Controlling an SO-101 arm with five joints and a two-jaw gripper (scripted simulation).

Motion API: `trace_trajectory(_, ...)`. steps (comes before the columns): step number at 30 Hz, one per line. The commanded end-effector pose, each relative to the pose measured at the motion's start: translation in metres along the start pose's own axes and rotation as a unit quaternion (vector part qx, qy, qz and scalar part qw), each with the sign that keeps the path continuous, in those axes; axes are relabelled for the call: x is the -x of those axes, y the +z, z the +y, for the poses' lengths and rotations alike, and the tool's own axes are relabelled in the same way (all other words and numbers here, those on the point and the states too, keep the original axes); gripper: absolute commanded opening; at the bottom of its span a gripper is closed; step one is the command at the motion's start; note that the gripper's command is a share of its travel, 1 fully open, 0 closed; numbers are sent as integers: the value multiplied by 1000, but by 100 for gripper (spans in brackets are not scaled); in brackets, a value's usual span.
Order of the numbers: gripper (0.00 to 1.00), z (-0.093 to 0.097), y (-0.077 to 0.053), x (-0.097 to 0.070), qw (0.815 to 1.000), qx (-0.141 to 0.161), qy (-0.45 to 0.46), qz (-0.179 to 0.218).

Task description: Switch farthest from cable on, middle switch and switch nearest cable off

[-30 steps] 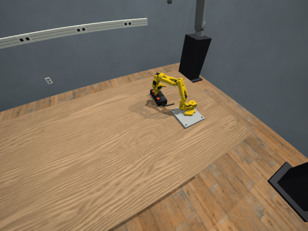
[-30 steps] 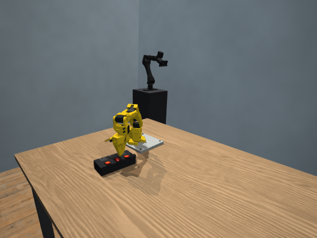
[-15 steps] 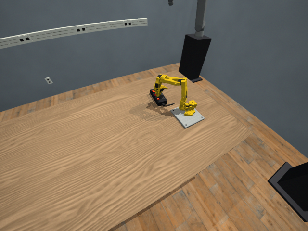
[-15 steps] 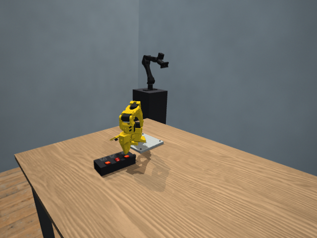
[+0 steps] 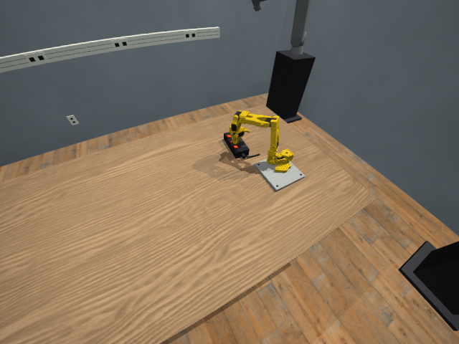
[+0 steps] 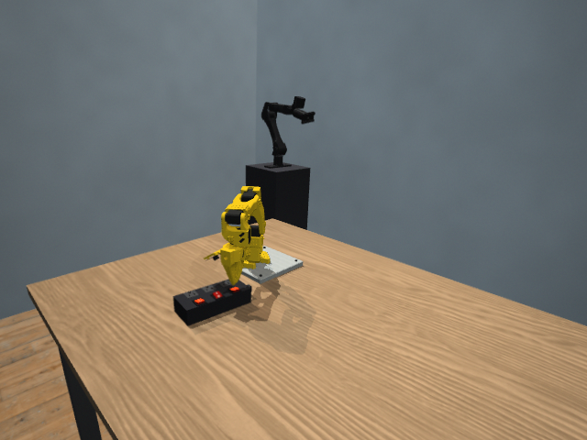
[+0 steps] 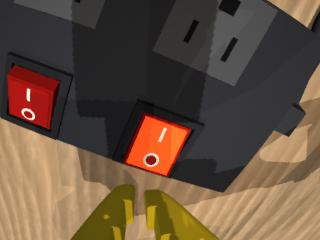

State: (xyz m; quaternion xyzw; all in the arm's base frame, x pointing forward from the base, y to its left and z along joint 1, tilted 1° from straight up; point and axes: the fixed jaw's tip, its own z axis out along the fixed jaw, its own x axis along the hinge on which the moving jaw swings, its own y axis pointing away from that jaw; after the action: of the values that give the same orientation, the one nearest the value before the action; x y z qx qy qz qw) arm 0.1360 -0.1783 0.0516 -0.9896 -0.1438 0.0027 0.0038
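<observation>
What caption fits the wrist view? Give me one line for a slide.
Shut, empty claw poised by a bright orange rocker switch on the black power strip, a darker red switch alongside.

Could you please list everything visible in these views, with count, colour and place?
Power strip: one, black, upright on the table beside the base plate.
Rocker switches: three, red; in the wrist view one bright, one darker.
Cable: one, black, leaving the strip's end nearest the base plate.
Table: one, light wood.
Pedestals: two in the top view, black, on the floor.
Camera arm: one, black, atop a pedestal.
Base plate: one, grey, on the table.
Arm: one, yellow.
Gripper: one, yellow, shut, empty, at the bright switch.
</observation>
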Motion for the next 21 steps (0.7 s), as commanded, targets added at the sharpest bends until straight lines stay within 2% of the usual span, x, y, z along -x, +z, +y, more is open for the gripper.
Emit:
trace_trajectory(1, 0, -1, -1, -1, 1000, 3, -8, 2)
trace_trajectory(21, 0, -3, -1, -5, 1000, 3, -16, 2)
